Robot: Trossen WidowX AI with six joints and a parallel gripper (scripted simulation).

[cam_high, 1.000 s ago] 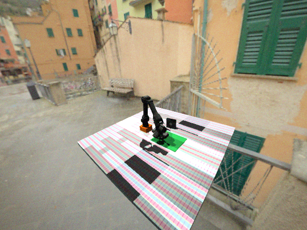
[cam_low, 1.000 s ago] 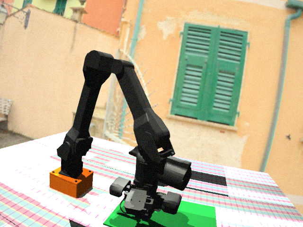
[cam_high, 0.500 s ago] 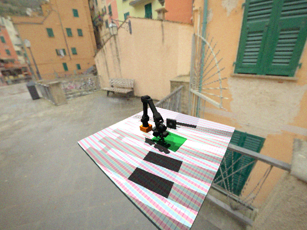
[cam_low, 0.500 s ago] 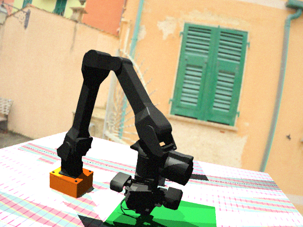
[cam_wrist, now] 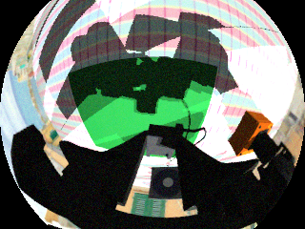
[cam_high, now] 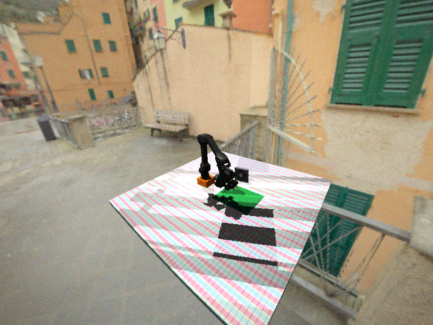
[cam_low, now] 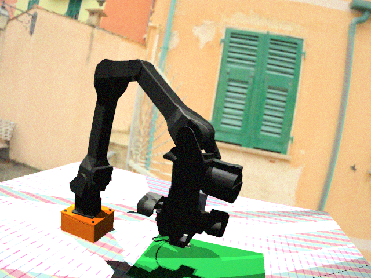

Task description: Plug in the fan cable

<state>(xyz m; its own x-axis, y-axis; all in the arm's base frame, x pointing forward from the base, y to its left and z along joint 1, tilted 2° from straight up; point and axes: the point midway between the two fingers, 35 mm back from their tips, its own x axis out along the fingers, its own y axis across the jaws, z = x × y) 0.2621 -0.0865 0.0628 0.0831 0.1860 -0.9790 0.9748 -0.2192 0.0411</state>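
Note:
My gripper (cam_high: 231,187) (cam_low: 180,238) (cam_wrist: 162,136) is shut on the cable's plug, low over the green board (cam_high: 252,200) (cam_low: 239,262) (cam_wrist: 116,114). The plug (cam_wrist: 155,144) shows as a dark block with a grey face between the fingertips in the wrist view. The thin black cable (cam_low: 156,253) (cam_wrist: 189,112) loops out beside the gripper and down over the board. A small pale part, seemingly the fan header (cam_low: 188,245), shows just beside the fingertips in the exterior view. Whether the plug touches it or is above it is hidden by the fingers.
The square dark fan (cam_high: 241,175) (cam_wrist: 167,183) stands upright behind the board. The orange base block (cam_high: 204,181) (cam_low: 86,224) (cam_wrist: 248,134) carries the arm. A striped cloth (cam_high: 195,244) covers the table. Dark shadows fall over the board and cloth.

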